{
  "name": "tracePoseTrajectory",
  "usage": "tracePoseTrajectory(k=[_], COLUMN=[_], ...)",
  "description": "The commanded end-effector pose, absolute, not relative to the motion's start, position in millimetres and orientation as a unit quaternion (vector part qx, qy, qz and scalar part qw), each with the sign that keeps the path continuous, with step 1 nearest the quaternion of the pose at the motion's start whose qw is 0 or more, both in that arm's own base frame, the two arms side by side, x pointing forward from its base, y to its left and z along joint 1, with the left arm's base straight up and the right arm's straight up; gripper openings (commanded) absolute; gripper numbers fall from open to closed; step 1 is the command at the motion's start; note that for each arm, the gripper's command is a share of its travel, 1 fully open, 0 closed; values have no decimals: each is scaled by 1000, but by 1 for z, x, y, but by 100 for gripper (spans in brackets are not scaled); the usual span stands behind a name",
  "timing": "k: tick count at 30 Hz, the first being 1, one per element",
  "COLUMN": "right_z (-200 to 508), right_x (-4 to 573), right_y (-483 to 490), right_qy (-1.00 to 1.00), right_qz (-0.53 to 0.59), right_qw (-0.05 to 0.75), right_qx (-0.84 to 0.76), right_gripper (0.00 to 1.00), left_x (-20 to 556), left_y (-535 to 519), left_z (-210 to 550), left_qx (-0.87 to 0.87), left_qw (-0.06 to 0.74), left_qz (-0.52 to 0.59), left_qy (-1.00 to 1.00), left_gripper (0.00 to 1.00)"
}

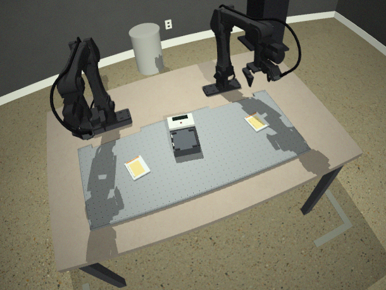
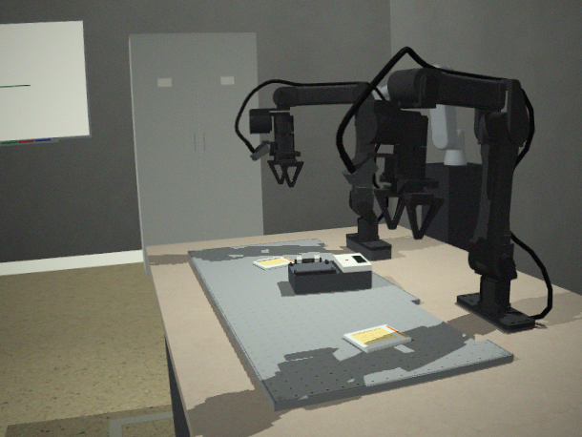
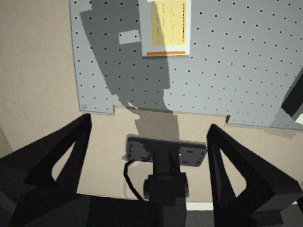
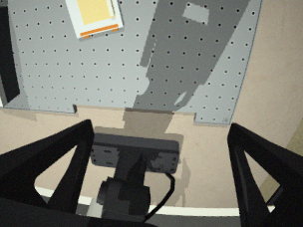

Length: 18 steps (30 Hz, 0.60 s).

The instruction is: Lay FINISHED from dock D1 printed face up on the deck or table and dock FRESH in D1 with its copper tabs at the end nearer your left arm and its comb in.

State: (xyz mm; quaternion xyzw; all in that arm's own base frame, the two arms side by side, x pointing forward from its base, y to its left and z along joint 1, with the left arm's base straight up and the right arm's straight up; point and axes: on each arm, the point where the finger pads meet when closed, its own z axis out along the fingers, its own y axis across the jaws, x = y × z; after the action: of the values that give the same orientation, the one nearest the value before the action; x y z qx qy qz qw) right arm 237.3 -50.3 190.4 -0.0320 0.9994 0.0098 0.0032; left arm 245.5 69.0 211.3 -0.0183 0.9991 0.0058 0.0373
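Note:
FINISHED (image 1: pixel 255 122) (image 2: pixel 374 337) (image 3: pixel 167 25) lies flat, face up, on the deck on the left arm's side; its yellow gel shows faint marks. FRESH (image 1: pixel 136 168) (image 2: pixel 271 262) (image 4: pixel 95 12) lies flat on the deck on the right arm's side, its white comb (image 4: pixel 112 9) along one side. Dock D1 (image 1: pixel 187 152) (image 2: pixel 329 282) stands between them, its bay empty, with two pale hooks on the side toward FRESH. My left gripper (image 2: pixel 405 233) (image 3: pixel 151 124) is open and empty, high above the table's back. My right gripper (image 2: pixel 285 184) (image 4: pixel 159 128) is open and empty, high near its own base.
The perforated deck (image 1: pixel 221 164) (image 2: pixel 239 305) carries both cassettes and the dock. The dock's white display housing (image 1: pixel 181 121) (image 2: pixel 352 262) faces the arm bases. The arms stand along the tan table's (image 1: pixel 221 206) back edge and cast shadows over the deck's two ends.

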Motion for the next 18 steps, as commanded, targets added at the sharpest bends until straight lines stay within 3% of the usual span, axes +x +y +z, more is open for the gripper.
tracePoseTrajectory(k=[1, 18], right_z=[188, 140], right_x=[252, 285], right_y=[-41, 7], right_qy=[998, 995], right_qz=[7, 2], right_qw=[7, 1], right_qx=[-57, -104], right_gripper=[98, 98], left_x=[247, 247], left_y=[73, 73], left_z=[227, 227], left_qx=[-21, -21], left_qw=[29, 29], left_qz=[5, 5], left_qy=[999, 999], left_gripper=[100, 100])
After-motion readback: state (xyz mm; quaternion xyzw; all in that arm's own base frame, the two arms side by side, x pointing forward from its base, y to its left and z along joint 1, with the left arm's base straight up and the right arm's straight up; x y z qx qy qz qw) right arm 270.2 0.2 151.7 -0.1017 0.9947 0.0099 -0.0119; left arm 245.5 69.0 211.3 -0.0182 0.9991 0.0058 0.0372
